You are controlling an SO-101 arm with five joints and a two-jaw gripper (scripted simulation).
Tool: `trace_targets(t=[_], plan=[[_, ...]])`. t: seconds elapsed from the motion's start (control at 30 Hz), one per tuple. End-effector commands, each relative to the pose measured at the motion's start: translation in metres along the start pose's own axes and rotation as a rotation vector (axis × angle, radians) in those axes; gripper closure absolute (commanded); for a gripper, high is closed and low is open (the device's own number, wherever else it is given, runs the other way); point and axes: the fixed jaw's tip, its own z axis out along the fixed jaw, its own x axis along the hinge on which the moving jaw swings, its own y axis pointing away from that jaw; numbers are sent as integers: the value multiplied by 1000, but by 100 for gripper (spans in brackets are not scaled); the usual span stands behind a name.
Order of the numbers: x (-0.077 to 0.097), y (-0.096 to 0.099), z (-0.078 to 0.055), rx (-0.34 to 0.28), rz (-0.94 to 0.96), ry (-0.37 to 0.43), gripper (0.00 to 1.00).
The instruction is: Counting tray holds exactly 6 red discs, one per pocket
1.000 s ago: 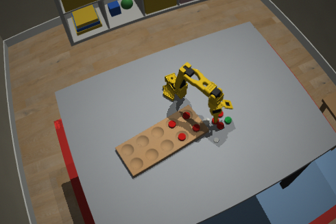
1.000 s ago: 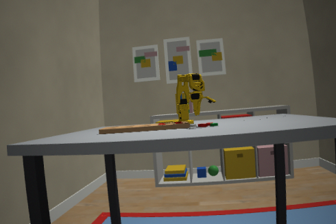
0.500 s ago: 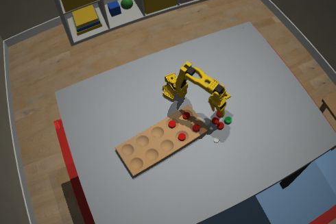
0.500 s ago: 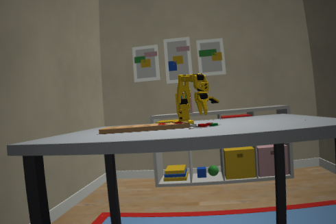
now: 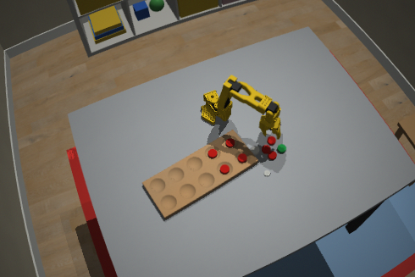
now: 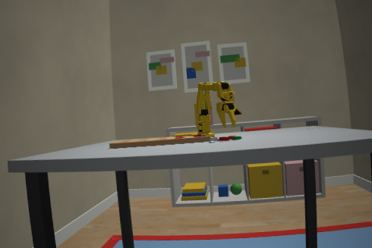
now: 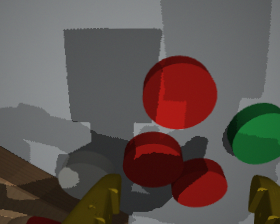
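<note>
A grey table (image 5: 127, 135) filled the top view. Nearest the camera, toward 7 o'clock, lay the wooden counting tray (image 5: 169, 202), its pockets in two rows; four red discs (image 5: 224, 168) sat in the pockets at the end closest to the arm, and the rest of the pockets showed bare wood. Just past that end, toward 3 o'clock from the tray, a small white disc (image 5: 267, 173) lay on the table, then three loose red discs (image 5: 272, 156) clustered close together (two of them seemed to overlap in the wrist view), with a green disc (image 5: 281, 148) just beside them at their 3 o'clock. Above this cluster hung the gripper (image 5: 271, 131), raised off the table, its jaws partly apart and holding nothing. Farther back, at 12 o'clock, the yellow arm (image 5: 247, 94) rose from its base. Beyond the table stood a shelf unit (image 5: 85, 37) with coloured bins.
</note>
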Motion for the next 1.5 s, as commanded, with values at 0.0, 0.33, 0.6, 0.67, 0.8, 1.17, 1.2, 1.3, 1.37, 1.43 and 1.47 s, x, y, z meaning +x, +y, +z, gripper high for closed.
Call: trace_targets(t=[0.0,0.33,0.6,0.67,0.8,1.17,1.2,1.3,1.37,1.43,1.47], plan=[[-1,-9,-12,76,-91,21,73],[-4,-9,-12,75,-189,24,73],[-5,-10,-12,75,-222,25,73],[-5,-10,-12,75,-222,25,73],[-5,-10,-12,75,-224,25,73],[-5,-10,-12,74,-231,25,73],[-5,-10,-12,74,-231,25,73],[-5,-10,-11,74,-231,25,73],[-5,-10,-8,74,-231,25,73],[-5,-11,-3,74,-231,25,73],[-5,-11,0,74,-231,25,73]])
